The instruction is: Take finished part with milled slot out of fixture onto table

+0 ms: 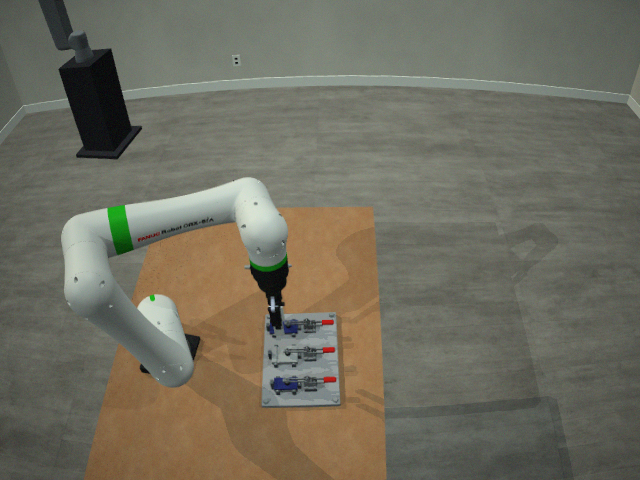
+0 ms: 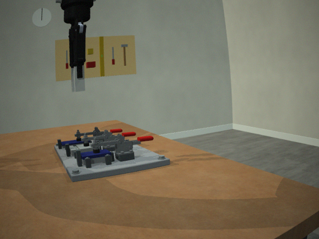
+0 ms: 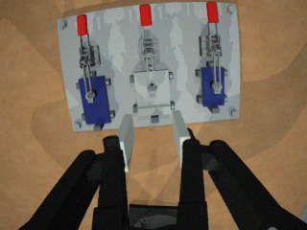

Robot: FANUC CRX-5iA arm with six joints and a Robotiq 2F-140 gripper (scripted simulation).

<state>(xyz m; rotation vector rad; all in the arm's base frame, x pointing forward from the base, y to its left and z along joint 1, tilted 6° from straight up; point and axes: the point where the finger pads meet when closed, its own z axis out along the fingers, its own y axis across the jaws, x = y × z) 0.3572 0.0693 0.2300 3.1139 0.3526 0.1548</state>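
The grey fixture plate holds three parts in a row. The finished part is pale grey and sits in the middle nest. A blue blank lies in one outer nest and a second blue blank in the other. Each part has a toggle clamp with a red handle whose arm lies over it. My gripper hangs high above the plate's edge on the parts' side, well clear of everything. Its fingers stand partly apart with nothing between them.
Short dark locating pins stand around each nest. The plate sits on a wooden table. The arm's base stands on the table to the left of the plate in the top view.
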